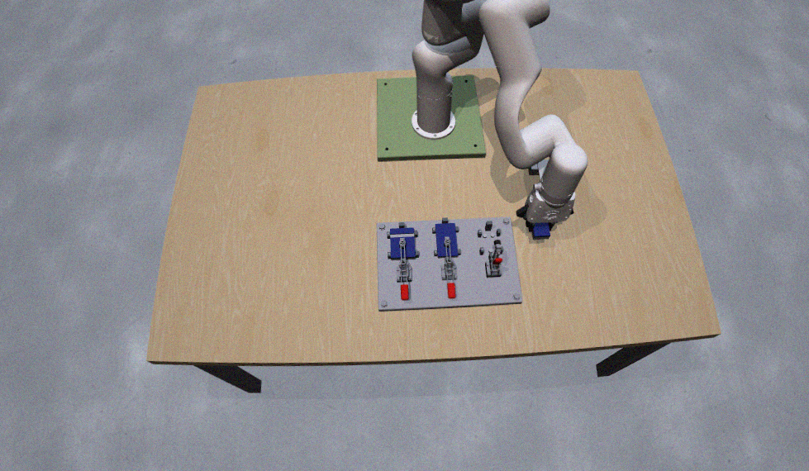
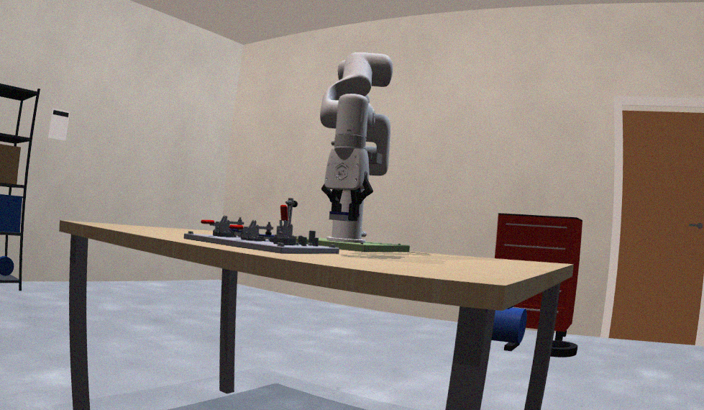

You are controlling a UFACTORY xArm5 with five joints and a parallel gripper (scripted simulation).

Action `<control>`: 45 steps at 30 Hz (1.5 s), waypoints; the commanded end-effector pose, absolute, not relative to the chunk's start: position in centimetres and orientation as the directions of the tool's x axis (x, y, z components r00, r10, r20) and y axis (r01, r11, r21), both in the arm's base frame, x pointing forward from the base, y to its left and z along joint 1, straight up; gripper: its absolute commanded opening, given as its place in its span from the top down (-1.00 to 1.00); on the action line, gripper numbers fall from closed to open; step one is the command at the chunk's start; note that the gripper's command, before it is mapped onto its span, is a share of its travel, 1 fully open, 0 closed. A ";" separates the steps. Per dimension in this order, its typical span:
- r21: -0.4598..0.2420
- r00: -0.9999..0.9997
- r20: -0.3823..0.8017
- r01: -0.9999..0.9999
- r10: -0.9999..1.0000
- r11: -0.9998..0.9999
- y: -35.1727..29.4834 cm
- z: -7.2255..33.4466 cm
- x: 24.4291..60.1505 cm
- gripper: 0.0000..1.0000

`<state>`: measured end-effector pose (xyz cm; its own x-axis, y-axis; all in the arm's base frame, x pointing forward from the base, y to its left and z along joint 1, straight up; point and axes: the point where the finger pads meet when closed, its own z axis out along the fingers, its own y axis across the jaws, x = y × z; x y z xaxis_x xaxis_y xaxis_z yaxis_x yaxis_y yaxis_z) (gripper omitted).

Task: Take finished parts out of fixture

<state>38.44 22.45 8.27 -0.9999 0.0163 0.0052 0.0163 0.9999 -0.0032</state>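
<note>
White arm [image 1: 515, 111] bent, tool [image 1: 542, 225] down (w/ part [image 1: 541, 231])

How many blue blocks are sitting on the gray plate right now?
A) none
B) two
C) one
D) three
B: the top view shows two blue blocks under clamps on the gray plate, its right-hand spot bare, and a third blue block off the plate in the gripper.
</note>
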 end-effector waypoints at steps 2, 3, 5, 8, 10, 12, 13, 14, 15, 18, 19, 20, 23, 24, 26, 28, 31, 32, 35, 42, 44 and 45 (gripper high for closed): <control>-0.001 -1.000 0.002 0.016 0.016 1.000 22.5 7.8 38.6 1.00; -0.001 -1.000 0.002 0.016 0.016 1.000 22.5 7.6 38.6 1.00; -0.001 -1.000 0.002 0.016 0.016 1.000 22.5 7.2 38.6 1.00; -0.001 -1.000 0.002 0.016 0.016 1.000 22.5 6.5 38.6 1.00; -0.001 -1.000 0.002 0.016 0.016 1.000 22.5 6.0 38.6 1.00; -0.001 -1.000 0.002 0.016 0.016 1.000 22.5 5.5 38.6 1.00; -0.001 -1.000 0.002 0.016 0.016 1.000 22.5 5.5 38.6 1.00; -0.001 -1.000 0.002 0.016 0.016 1.000 22.5 5.5 38.6 1.00; -0.001 -1.000 0.002 0.016 0.016 1.000 22.5 5.3 38.6 1.00; -0.001 -1.000 0.002 0.016 0.016 1.000 22.5 4.5 38.6 1.00; -0.001 -1.000 0.002 0.016 0.016 1.000 22.5 4.2 38.6 1.00; -0.001 -1.000 0.002 0.016 0.016 1.000 22.5 4.0 38.6 1.00; -0.001 -1.000 0.002 0.016 0.016 1.000 22.5 3.3 38.6 1.00; -0.001 -1.000 0.002 0.016 0.016 1.000 22.5 3.0 38.6 1.00; -0.001 -1.000 0.002 0.016 0.016 1.000 22.5 2.6 38.6 1.00; -0.001 -1.000 0.002 0.016 0.016 1.000 22.5 2.2 38.6 1.00; -0.001 -1.000 0.002 0.016 0.016 1.000 22.5 2.0 38.6 1.00; -0.001 -1.000 0.002 0.016 0.016 1.000 22.5 1.8 38.6 1.00; -0.001 -1.000 0.002 0.016 0.016 1.000 22.5 1.4 38.6 1.00; -0.001 -1.000 0.002 0.016 0.016 1.000 22.5 0.9 38.6 1.00; -0.001 -1.000 0.002 0.016 0.016 1.000 22.5 0.8 38.6 1.00; -0.001 -1.000 0.002 0.016 0.016 1.000 22.5 0.8 38.6 1.00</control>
<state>38.42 22.44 0.75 -0.9999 0.0163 0.0054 0.0163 0.9999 -0.0033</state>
